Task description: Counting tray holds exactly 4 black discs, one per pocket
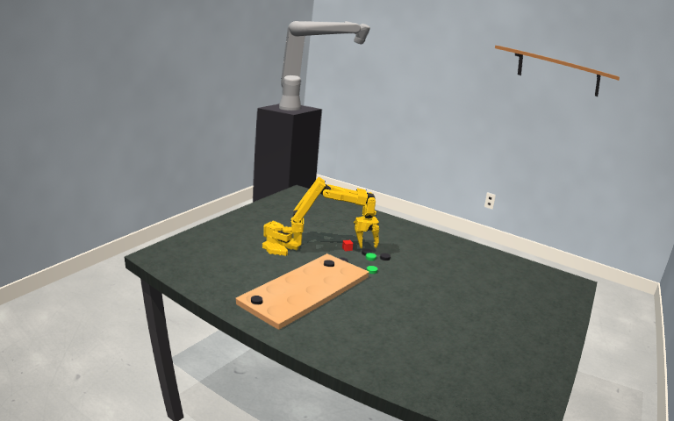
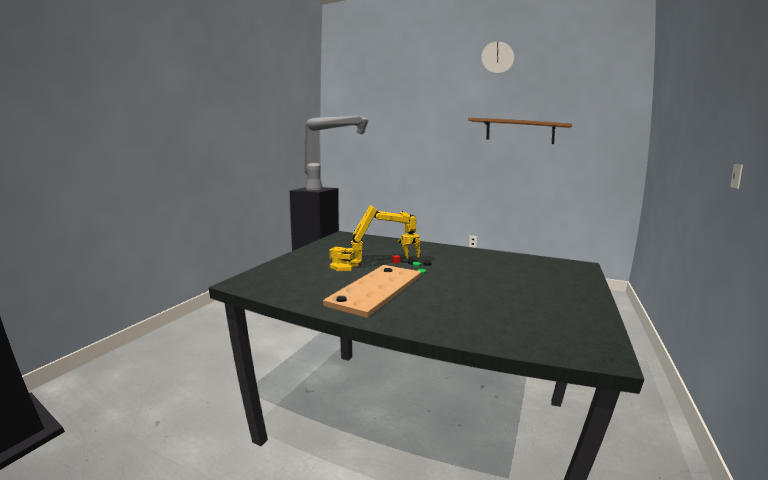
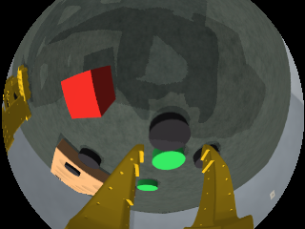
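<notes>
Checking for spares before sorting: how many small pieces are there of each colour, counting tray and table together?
Black discs: 5
Green discs: 2
Red cube: 1
Total: 8
</notes>
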`<state>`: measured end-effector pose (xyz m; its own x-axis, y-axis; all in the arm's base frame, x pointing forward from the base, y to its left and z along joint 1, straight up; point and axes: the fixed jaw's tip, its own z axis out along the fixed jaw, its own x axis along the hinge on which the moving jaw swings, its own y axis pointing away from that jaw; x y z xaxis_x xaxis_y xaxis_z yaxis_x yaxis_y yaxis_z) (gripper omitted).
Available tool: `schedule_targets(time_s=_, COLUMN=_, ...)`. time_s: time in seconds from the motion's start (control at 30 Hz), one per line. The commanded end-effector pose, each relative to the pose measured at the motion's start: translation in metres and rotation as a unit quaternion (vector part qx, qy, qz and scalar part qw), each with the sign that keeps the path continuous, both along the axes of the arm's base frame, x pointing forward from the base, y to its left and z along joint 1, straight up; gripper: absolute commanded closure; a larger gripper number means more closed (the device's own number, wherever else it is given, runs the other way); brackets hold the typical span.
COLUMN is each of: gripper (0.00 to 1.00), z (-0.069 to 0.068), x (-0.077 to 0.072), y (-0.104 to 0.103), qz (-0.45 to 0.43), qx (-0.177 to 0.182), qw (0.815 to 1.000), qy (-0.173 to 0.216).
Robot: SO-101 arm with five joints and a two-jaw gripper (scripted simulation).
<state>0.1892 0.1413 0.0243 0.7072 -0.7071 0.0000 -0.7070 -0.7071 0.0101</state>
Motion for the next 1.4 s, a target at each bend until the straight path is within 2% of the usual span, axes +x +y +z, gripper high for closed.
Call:
schedule_targets(time_s=0.0, gripper=0.73, z=0.010, x=0.005, y=0.005, qz=0.000, qx=0.020, qw=0.999, qy=-0.025)
schedule_targets(time_s=0.83, gripper=0.73, z=0.010, x=0.004, y=0.004, qz=0.000, qx=0.022, qw=0.999, qy=-0.028)
schedule_targets(time_s=1.37, gripper=0.73, z=-0.004, x=0.004, y=0.004, qz=0.000, qx=0.022, qw=0.999, qy=-0.028)
